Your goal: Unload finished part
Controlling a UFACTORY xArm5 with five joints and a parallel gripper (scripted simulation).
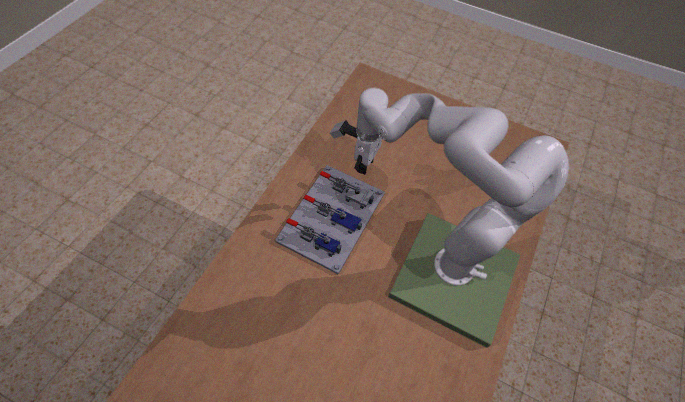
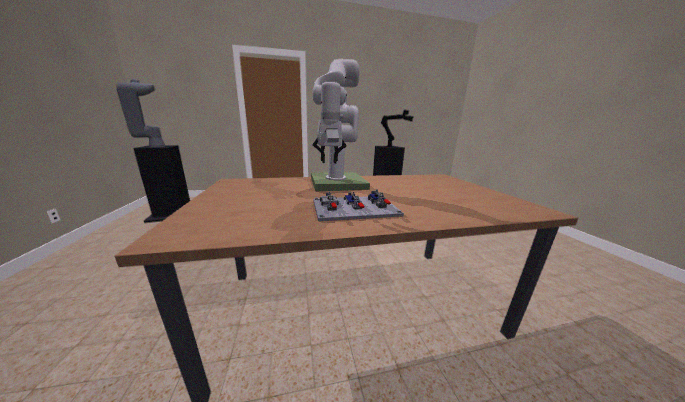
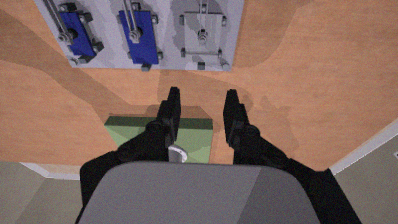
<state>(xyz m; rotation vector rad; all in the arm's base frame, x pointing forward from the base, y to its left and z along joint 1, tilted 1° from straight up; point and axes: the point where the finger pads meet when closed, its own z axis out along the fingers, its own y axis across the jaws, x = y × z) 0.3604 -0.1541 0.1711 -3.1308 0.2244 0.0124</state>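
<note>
Wooden table (image 1: 265, 370), bearing one grey fixture plate (image 1: 305, 220) with three red-handled clamps, two blue blanks, the middle one (image 1: 347, 220) and the end one (image 1: 328, 244), and one grey part (image 1: 359, 198) in the remaining nest. One white arm (image 1: 485, 135), mounted on a green base board (image 1: 455, 320); its gripper (image 1: 362, 172), fingers dark, above the table near the grey part's end of the plate.

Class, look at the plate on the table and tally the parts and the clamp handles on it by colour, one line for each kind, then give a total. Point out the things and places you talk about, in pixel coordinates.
Blue blanks (image 1: 349, 221) (image 3: 141, 45): 2
Grey finished part (image 1: 356, 198) (image 3: 210, 42): 1
Red clamp handles (image 1: 292, 222) (image 2: 361, 205): 3
Total: 6
</note>
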